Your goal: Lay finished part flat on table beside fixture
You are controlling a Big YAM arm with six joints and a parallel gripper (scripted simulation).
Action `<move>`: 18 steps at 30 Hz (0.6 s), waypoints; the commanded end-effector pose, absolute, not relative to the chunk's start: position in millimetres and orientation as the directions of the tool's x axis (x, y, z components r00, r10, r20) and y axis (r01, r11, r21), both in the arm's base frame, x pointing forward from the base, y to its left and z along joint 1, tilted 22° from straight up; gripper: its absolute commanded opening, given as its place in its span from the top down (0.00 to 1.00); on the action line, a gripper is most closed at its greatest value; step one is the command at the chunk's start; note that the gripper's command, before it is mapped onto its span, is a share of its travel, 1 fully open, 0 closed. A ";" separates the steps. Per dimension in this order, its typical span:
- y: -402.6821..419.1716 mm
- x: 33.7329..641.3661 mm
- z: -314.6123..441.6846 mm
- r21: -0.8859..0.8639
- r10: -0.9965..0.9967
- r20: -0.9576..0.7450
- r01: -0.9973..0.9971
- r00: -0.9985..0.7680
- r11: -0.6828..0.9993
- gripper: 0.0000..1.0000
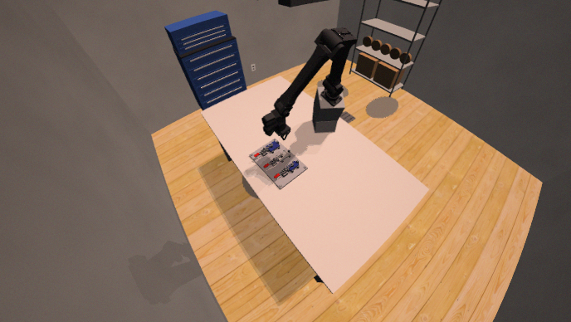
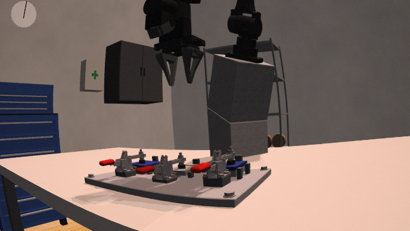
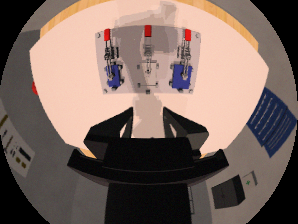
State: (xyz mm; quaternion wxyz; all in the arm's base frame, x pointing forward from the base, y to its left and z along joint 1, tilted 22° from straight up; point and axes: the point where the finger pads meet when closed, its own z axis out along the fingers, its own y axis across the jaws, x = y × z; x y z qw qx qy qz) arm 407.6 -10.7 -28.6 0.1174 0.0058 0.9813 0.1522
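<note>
The fixture plate (image 1: 290, 179) (image 2: 179, 190) (image 3: 130, 40) lies on the table and bears three toggle clamps with red handles. The finished part (image 2: 182, 172) (image 3: 148, 78) is pale and sits in the middle station; its slot is too small to make out. The middle clamp's arm reaches over it, its red handle (image 2: 145, 169) (image 3: 148, 31) low and outward. One blue blank (image 1: 275, 146) (image 2: 149, 163) (image 3: 177, 80) and another blue blank (image 1: 294, 166) (image 2: 240, 164) (image 3: 115, 83) sit under the outer clamps. My gripper (image 2: 180, 84) (image 3: 148, 110) is partly open, empty, high above the plate's level on the arm-base side.
Small dark locating posts stand around the parts, and bolt heads (image 2: 229, 194) sit at the plate's corners. The clamps rise above the plate. The arm's grey pedestal (image 1: 326, 114) (image 2: 238, 98) stands behind the fixture. The table's edge (image 1: 265, 206) runs close to the handle side.
</note>
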 end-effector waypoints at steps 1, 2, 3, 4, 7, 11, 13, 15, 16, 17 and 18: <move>-12.0 421.1 -15.1 0.291 0.033 -0.269 -0.048 -0.963 0.956 0.55; -12.0 421.2 -14.9 0.291 0.033 -0.269 -0.048 -0.963 0.956 0.55; -12.0 421.3 -14.7 0.291 0.033 -0.269 -0.048 -0.962 0.956 0.55; -12.0 421.5 -14.6 0.290 0.033 -0.270 -0.048 -0.962 0.956 0.55; -12.1 421.8 -14.1 0.290 0.034 -0.271 -0.048 -0.962 0.956 0.55; -12.1 422.1 -13.7 0.290 0.034 -0.272 -0.049 -0.962 0.956 0.55; -12.1 422.4 -13.4 0.290 0.034 -0.272 -0.049 -0.962 0.956 0.55; -12.2 422.6 -13.1 0.290 0.034 -0.273 -0.049 -0.961 0.956 0.55; -12.2 422.6 -13.1 0.290 0.034 -0.273 -0.049 -0.961 0.956 0.55; -12.2 422.6 -13.1 0.290 0.034 -0.273 -0.049 -0.961 0.956 0.55; -12.2 422.6 -13.1 0.290 0.034 -0.273 -0.049 -0.961 0.956 0.55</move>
